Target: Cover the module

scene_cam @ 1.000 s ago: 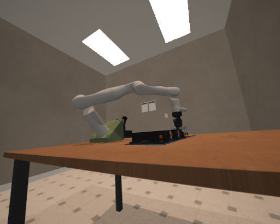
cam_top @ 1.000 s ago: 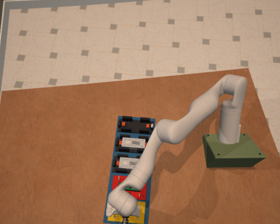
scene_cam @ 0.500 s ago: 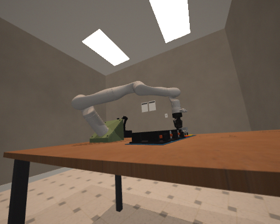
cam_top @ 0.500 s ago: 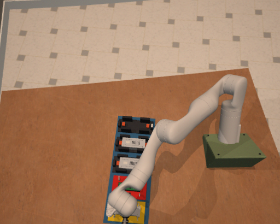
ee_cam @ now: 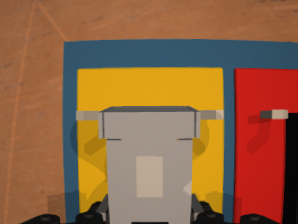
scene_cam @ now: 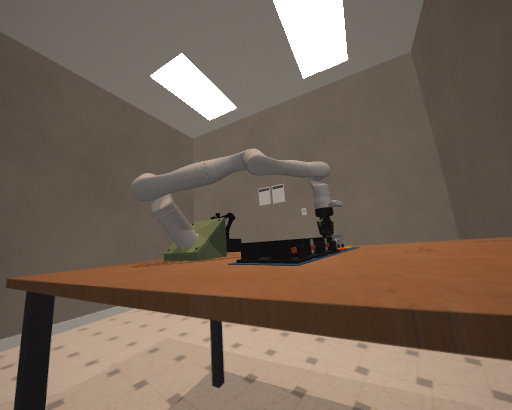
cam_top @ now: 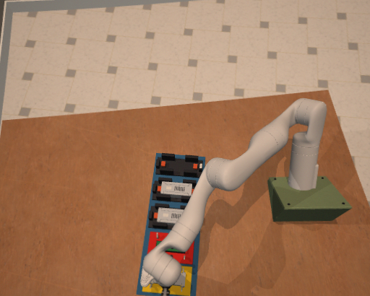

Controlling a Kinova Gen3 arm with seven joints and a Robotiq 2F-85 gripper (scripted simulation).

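From above, the arm reaches over the blue tray [cam_top: 152, 231] to the yellow plate [cam_top: 187, 275]. From the side, the hand [scene_cam: 326, 231] hangs low over the counter [scene_cam: 383, 280]. At the wrist, the hand is clamped partway on the grey cover [ee_cam: 149, 150] above the yellow plate.
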